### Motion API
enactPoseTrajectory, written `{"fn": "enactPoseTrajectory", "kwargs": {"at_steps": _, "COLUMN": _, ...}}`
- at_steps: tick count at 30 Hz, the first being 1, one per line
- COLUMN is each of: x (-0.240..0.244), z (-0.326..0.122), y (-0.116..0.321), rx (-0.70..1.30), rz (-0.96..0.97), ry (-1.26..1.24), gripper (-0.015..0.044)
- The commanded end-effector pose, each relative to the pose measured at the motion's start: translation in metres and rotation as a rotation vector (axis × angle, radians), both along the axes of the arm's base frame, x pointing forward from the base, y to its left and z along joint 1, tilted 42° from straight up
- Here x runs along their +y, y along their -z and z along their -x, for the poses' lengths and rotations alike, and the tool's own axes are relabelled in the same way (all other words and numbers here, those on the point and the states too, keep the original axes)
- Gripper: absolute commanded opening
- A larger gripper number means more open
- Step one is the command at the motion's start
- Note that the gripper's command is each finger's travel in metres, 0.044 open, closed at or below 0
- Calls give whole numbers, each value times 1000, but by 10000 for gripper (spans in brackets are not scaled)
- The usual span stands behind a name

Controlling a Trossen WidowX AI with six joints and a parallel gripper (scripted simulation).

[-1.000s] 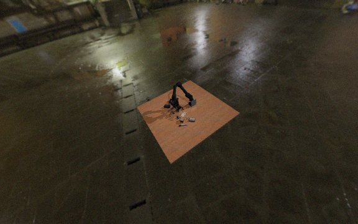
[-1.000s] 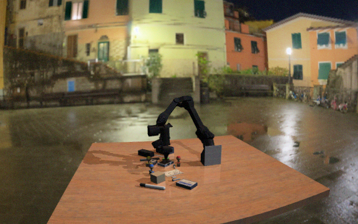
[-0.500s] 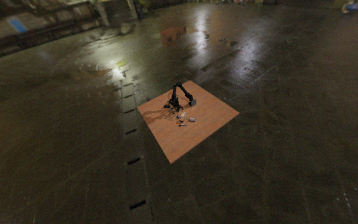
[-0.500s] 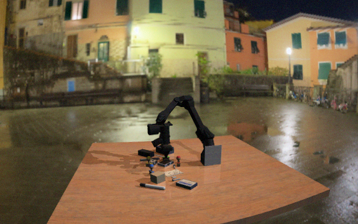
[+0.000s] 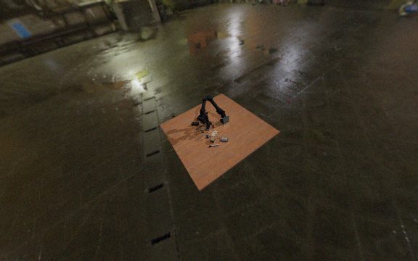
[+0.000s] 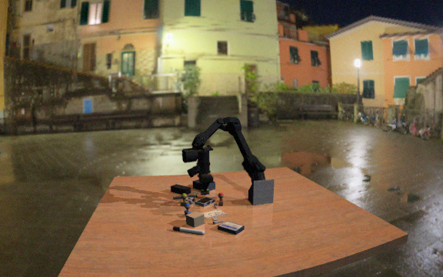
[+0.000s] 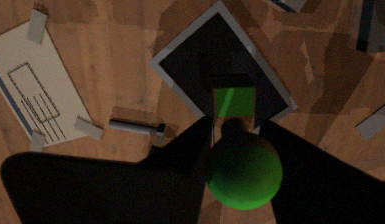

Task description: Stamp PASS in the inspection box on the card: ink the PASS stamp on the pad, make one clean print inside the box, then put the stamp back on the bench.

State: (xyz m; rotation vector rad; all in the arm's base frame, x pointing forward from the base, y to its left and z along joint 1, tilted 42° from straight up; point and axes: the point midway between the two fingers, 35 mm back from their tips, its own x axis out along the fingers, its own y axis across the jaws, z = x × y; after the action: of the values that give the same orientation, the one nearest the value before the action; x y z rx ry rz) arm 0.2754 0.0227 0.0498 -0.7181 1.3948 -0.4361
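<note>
My gripper (image 7: 235,127) (image 6: 204,186) is shut on a stamp with a round green knob (image 7: 245,172) and a green-marked block. The stamp is held upright above the ink pad (image 7: 285,104) (image 6: 204,201), a dark pad in a grey frame; in the wrist view it overlaps the pad's lower edge. Its underside is hidden. The cream card (image 7: 68,100) (image 6: 221,212) lies left of the pad in the wrist view, with grey strips at its edges. The box outline (image 7: 18,68) shows on it, with thin lines beside it; no print is discernible inside.
Stamps with a red knob (image 6: 221,195), a yellowish knob (image 6: 184,195) and a blue knob (image 6: 187,205) stand near the pad. A beige block (image 6: 195,219), a marker (image 6: 191,231), a blue-white box (image 6: 231,228) and a black box (image 6: 180,188) lie around. A small rod (image 7: 135,126) lies between card and pad.
</note>
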Motion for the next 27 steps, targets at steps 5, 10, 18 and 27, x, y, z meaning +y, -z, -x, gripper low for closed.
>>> {"fn": "enactPoseTrajectory", "kwargs": {"at_steps": 5, "x": 10, "z": 1, "y": -13, "rx": -13, "rz": -10, "ry": 2, "gripper": 0}}
{"fn": "enactPoseTrajectory", "kwargs": {"at_steps": 10, "x": 13, "z": 2, "y": -16, "rx": -13, "rz": -10, "ry": 2, "gripper": 0}}
{"fn": "enactPoseTrajectory", "kwargs": {"at_steps": 18, "x": 45, "z": 5, "y": 10, "rx": 43, "rz": -11, "ry": -64, "gripper": 0}}
{"fn": "enactPoseTrajectory", "kwargs": {"at_steps": 27, "x": 88, "z": 18, "y": 46, "rx": 118, "rz": 0, "ry": -152, "gripper": 0}}
